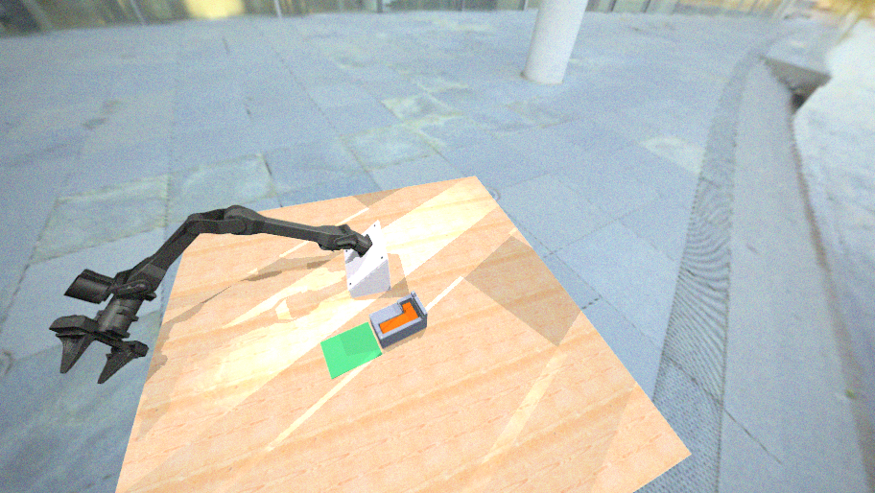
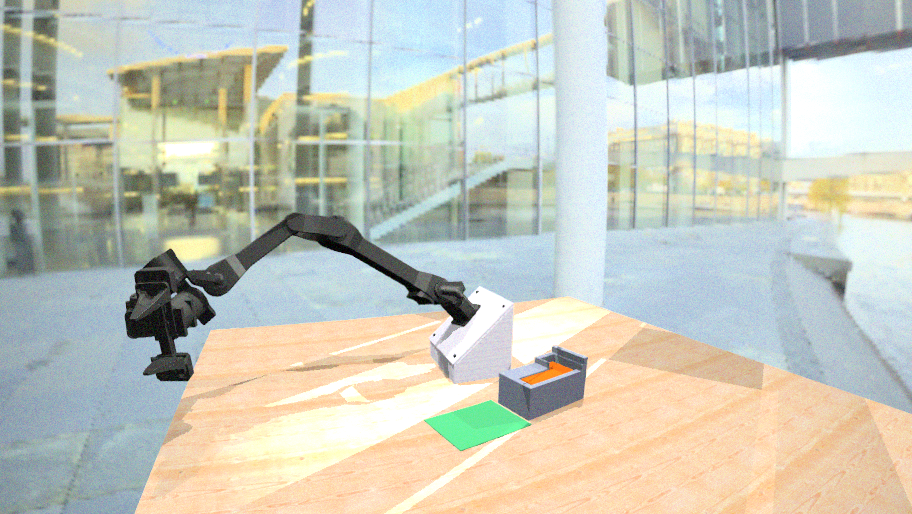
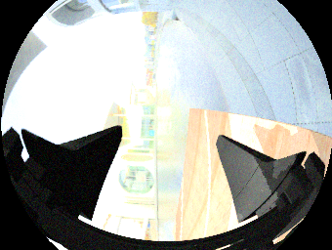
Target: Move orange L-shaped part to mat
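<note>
With the gripper [image 1: 82, 365] [image 2: 158, 341] [image 3: 171, 136] wide, nothing between its fingers, and well apart from the tray [image 1: 391, 339] [image 2: 542, 395], I judge misalignment the chief risk: the orange part [image 1: 396, 320] [image 2: 546, 374] lies in its pocket, near the green mat [image 1: 350, 350] [image 2: 475, 425], and pressing off its L-shaped end could leave the other end untipped.

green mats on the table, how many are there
1. The green mat lies flat beside the grey tray; the wrist view shows none.
</note>
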Robot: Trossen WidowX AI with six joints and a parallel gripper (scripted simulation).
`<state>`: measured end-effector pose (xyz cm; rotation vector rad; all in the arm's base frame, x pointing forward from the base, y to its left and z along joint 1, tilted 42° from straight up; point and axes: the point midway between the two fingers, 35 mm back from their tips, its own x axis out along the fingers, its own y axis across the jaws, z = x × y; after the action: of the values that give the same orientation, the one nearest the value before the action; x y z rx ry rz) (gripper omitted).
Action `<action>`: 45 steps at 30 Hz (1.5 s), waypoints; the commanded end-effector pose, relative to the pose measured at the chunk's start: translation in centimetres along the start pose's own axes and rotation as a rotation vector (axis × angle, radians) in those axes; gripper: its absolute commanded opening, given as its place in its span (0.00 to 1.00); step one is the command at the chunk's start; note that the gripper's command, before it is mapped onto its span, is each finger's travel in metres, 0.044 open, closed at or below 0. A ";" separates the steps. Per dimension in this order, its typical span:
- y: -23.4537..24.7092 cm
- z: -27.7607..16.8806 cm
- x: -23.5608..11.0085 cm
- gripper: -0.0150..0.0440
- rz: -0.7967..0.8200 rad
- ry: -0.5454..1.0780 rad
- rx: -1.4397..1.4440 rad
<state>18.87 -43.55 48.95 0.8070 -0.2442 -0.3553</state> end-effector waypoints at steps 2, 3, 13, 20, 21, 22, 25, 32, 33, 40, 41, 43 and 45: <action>-0.4 -0.7 0.9 0.84 -0.007 0.010 0.021; -0.8 -1.5 1.8 0.80 -0.015 0.022 0.042; -4.0 -16.0 11.8 0.56 -0.167 0.251 0.214; -4.6 -29.1 15.5 0.56 -0.323 0.465 0.253; -4.6 -31.1 15.6 0.56 -0.347 0.500 0.257; -4.7 -33.0 15.7 0.56 -0.373 0.533 0.254; -4.7 -38.8 15.6 0.56 -0.445 0.636 0.225; -4.6 -51.7 11.8 0.56 -0.640 0.886 0.095; -4.5 -53.4 11.0 0.56 -0.663 0.925 0.057; -3.9 -64.1 3.2 0.56 -0.824 1.189 -0.272; -3.9 -65.4 1.8 0.56 -0.845 1.224 -0.334; -3.8 -67.6 -1.2 0.56 -0.884 1.292 -0.474; -3.8 -69.4 -4.3 0.56 -0.914 1.352 -0.635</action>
<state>41.22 -1.77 1.66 0.5502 1.3569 -0.6004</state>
